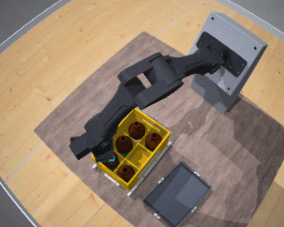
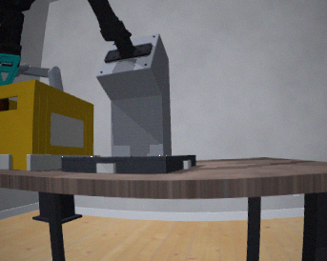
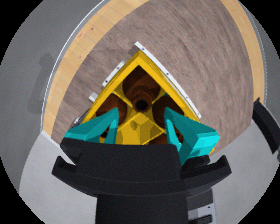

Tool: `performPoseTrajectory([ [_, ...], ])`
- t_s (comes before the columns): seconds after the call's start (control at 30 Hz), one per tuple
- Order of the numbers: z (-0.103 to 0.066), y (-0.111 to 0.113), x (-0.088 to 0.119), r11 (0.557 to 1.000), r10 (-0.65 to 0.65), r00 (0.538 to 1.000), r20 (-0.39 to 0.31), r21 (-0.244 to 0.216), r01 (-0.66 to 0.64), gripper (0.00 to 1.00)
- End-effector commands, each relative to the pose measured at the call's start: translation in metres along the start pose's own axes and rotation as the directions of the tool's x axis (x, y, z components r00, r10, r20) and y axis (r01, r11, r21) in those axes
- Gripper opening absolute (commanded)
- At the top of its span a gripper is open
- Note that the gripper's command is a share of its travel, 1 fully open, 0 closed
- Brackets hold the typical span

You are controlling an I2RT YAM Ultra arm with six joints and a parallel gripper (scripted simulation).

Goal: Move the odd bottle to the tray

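Note:
The yellow crate (image 1: 115,177) (image 2: 15,129) (image 3: 163,81) holds brown bottles, all upright. Four show plainly in the top view: a rear one (image 1: 137,131), a right one (image 1: 153,142), a middle one (image 1: 124,144) and a front one (image 1: 126,173). The left corner bottle (image 1: 112,162) (image 3: 141,92) is partly hidden by my gripper (image 1: 110,158) (image 2: 6,84) (image 3: 141,111). The gripper is open and points down over that bottle, with its teal fingers on either side of the mouth in the wrist view. Finger contact and neck thickness cannot be told. The dark tray (image 1: 173,200) (image 2: 128,165) is empty.
One crate cell beside the middle and right bottles is empty. The crate's walls and dividers stand close around the fingers. The tray lies beside the crate, with a narrow gap. The grey pedestal (image 1: 235,35) (image 2: 142,114) carries the arm, which reaches over the crate.

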State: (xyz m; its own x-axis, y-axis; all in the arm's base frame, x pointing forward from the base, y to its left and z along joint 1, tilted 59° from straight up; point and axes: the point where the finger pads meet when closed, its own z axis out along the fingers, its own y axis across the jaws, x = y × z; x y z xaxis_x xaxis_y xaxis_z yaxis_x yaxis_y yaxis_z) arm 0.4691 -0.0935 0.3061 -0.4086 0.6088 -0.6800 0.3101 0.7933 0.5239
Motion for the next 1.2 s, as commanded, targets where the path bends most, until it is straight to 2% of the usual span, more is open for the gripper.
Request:
performPoseTrajectory([
  [0.0, -0.014, 0.011, -0.013, 1.000, -0.004, 0.999, 0.040, -0.016, 0.005, 0.61],
  [0.3, -0.010, 0.006, -0.004, 1.000, -0.002, 1.000, 0.026, -0.010, 0.002, 0.61],
  [1.17, -0.010, 0.006, -0.004, 1.000, -0.002, 1.000, 0.026, -0.010, 0.002, 0.61],
])
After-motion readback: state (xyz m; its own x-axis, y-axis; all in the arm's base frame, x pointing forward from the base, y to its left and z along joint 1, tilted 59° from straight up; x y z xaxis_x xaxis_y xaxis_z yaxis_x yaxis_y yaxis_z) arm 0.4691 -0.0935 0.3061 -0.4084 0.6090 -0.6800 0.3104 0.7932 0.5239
